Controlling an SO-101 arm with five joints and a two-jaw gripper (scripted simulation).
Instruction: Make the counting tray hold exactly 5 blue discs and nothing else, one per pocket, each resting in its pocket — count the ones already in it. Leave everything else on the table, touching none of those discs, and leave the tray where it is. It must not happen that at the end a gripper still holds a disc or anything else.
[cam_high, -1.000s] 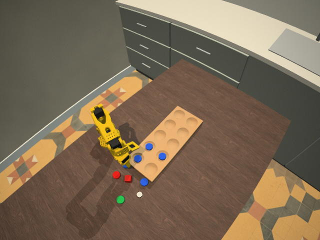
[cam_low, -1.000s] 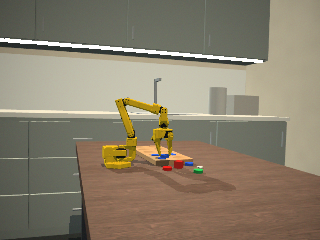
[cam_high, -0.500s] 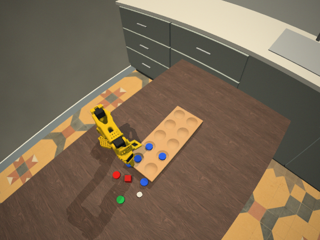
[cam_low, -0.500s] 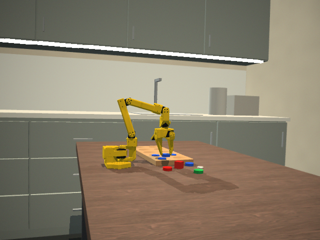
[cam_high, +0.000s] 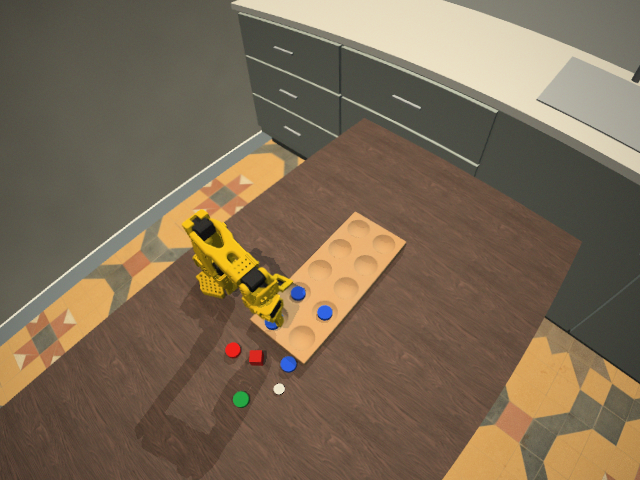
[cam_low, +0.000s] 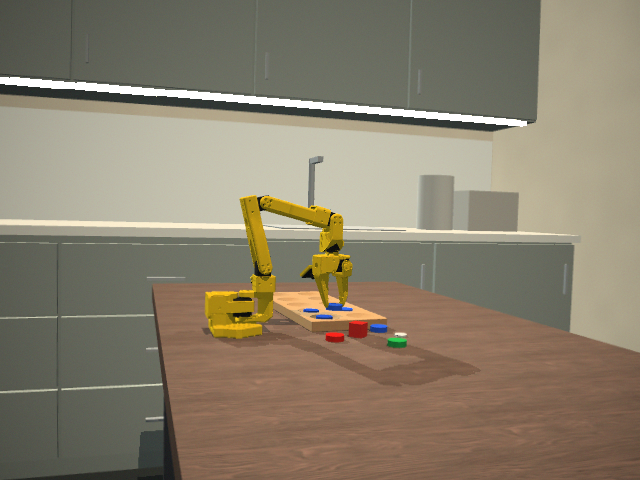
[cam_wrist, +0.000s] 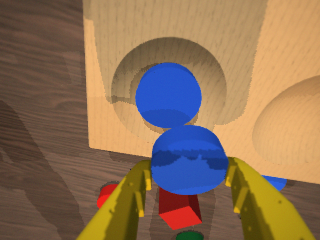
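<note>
One flat, round blue disc (shadow-banded), pinched in gripper, jaws narrow, above tray.

The pincer is carrying its blue disc farther inward over the tray, from near its edge, and is now covering much of the corner disc in the top view.
</note>
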